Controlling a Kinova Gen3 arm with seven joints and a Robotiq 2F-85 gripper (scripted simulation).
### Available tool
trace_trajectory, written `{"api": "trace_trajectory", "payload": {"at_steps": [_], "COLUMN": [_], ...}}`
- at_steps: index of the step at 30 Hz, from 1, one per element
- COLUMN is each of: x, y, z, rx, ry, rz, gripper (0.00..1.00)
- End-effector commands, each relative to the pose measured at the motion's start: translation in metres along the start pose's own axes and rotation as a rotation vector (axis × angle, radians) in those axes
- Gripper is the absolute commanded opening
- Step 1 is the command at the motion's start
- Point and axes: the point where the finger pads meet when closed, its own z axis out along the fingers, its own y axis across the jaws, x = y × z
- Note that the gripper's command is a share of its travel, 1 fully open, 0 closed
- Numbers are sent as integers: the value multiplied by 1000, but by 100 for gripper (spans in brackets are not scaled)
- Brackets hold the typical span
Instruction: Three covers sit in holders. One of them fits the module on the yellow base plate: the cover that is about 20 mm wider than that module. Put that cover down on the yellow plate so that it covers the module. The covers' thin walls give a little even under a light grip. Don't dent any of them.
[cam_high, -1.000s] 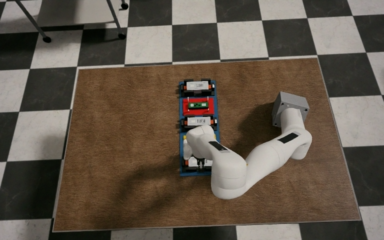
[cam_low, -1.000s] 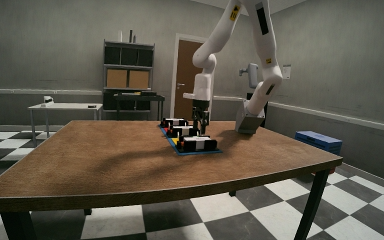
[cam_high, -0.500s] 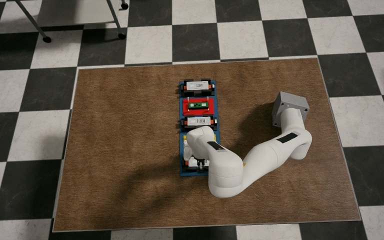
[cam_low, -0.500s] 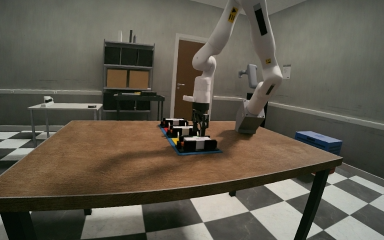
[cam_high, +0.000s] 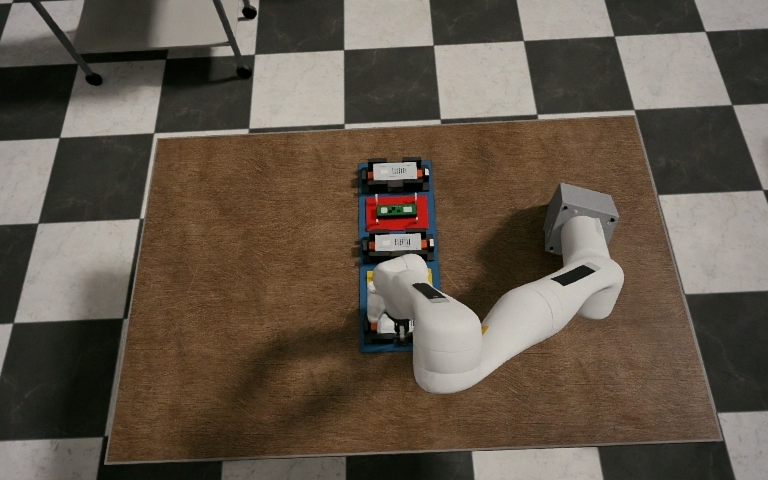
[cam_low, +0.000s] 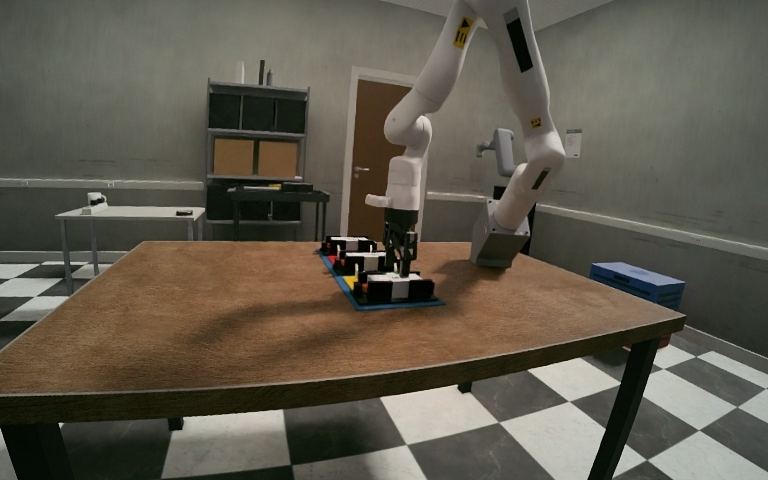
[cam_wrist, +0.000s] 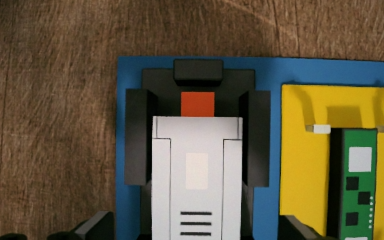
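Observation:
Three light grey covers sit in dark holders: the near one (cam_high: 387, 326) (cam_low: 400, 289) (cam_wrist: 197, 200), the middle one (cam_high: 385, 242) (cam_low: 370, 261) and the far one (cam_high: 385, 170) (cam_low: 352, 244). My gripper (cam_high: 401, 331) (cam_low: 400, 263) (cam_wrist: 197, 227) is open and points down over the near cover, with one fingertip to each side of it in the wrist view. The green module (cam_wrist: 359, 187) stands uncovered on the yellow base plate (cam_wrist: 305, 175) (cam_low: 350, 281) (cam_high: 370, 276), beside the near holder (cam_wrist: 137, 145). In the top view the arm hides the module and part of the near cover.
A red plate (cam_high: 370, 221) with another green module (cam_high: 396, 210) lies between the middle and far holders. Thin white posts rise beside both modules. A blue board (cam_high: 362, 345) (cam_low: 390, 306) (cam_wrist: 267, 210) carries the whole row on the brown table (cam_high: 254, 226) (cam_low: 226, 339).

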Motion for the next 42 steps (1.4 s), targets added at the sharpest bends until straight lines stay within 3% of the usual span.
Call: {"api": "trace_trajectory", "payload": {"at_steps": [1,42], "x": [0,0], "y": [0,0], "z": [3,25], "rx": [0,0], "ry": [2,2], "rz": [0,0], "gripper": [100,100]}}
